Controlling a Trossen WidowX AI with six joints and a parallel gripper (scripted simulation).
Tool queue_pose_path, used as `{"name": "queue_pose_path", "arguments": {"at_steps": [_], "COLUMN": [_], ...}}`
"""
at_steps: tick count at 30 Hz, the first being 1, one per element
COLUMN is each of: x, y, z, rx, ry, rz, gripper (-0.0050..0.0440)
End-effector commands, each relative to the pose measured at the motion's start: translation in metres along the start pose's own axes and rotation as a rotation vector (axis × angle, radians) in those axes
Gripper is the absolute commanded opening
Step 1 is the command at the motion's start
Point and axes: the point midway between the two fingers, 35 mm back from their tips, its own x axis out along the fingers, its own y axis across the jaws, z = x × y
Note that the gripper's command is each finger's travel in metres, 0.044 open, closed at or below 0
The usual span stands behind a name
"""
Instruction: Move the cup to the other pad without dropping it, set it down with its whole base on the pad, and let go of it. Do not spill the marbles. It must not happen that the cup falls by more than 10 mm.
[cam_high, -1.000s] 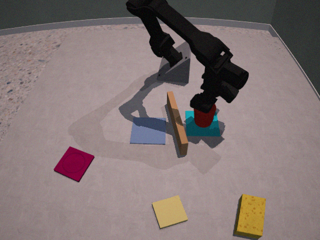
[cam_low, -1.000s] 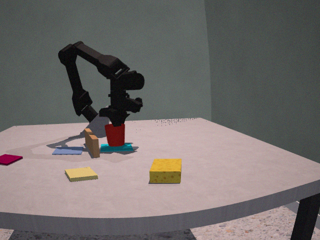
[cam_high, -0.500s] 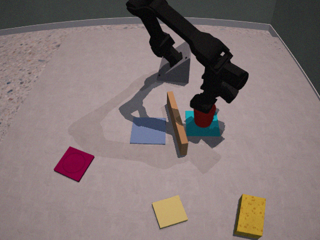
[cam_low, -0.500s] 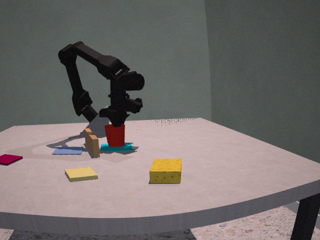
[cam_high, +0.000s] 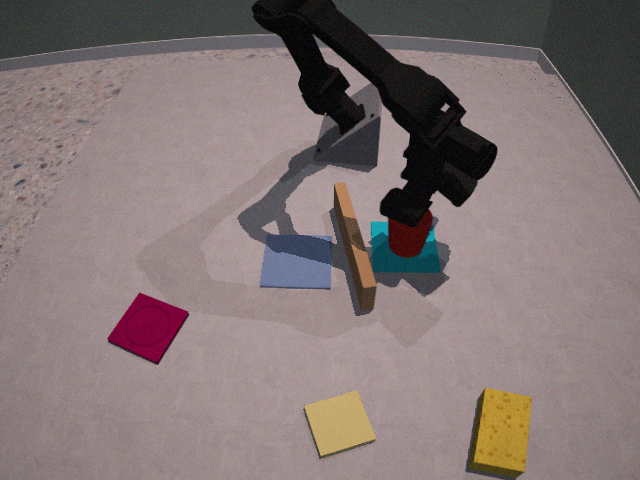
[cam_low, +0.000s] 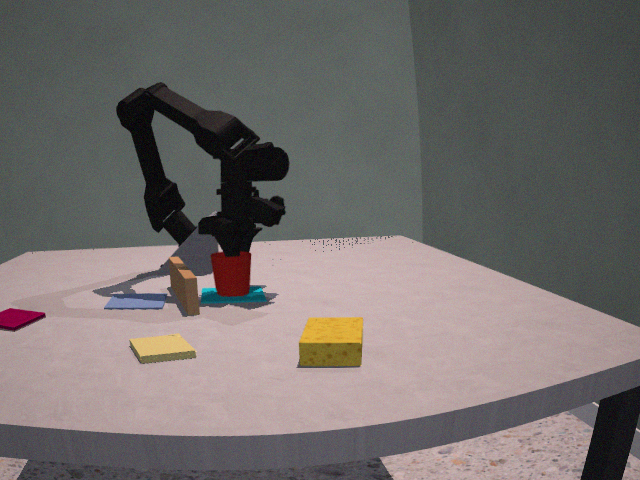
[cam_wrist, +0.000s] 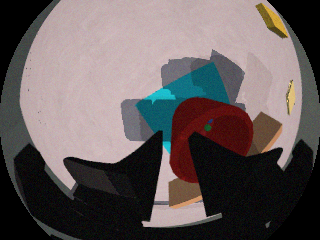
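Note:
The red cup (cam_high: 408, 241) (cam_low: 231, 274) (cam_wrist: 223, 130) stands upright on the teal pad (cam_high: 430, 263) (cam_low: 258, 296) (cam_wrist: 159, 110). Small marbles (cam_wrist: 208, 126) show inside it in the wrist view. My gripper (cam_high: 408, 212) (cam_low: 232, 251) (cam_wrist: 175, 134) is right over the cup, its fingers astride the near rim wall. The fingers stand a little apart, with a gap to the wall, so the gripper is open. The light blue pad (cam_high: 297, 263) (cam_low: 134, 301) lies to the left, beyond the wooden block.
An upright wooden block (cam_high: 354, 248) (cam_low: 184, 284) (cam_wrist: 267, 131) stands between the two pads. A yellow sponge (cam_high: 501, 431) (cam_low: 330, 342), a pale yellow pad (cam_high: 339, 422) (cam_low: 161, 347) and a magenta pad (cam_high: 147, 326) (cam_low: 18, 317) lie nearer the front. The arm's grey base (cam_high: 351, 139) is behind.

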Motion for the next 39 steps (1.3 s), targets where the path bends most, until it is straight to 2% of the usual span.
{"name": "queue_pose_path", "arguments": {"at_steps": [1,11,25,31,39], "x": [-0.005,-0.019,-0.055,-0.057,-0.053], "y": [-0.004,-0.004,-0.001,0.0,0.0], "z": [0.002,0.003,0.001,0.0,0.0], "rx": [0.011,0.008,0.002,0.002,-0.007], "ry": [-0.019,-0.017,-0.012,-0.012,-0.005], "rz": [-0.006,-0.006,-0.006,-0.006,-0.008], "gripper": [0.0128,0.0128,0.0128,0.0128,0.032]}}
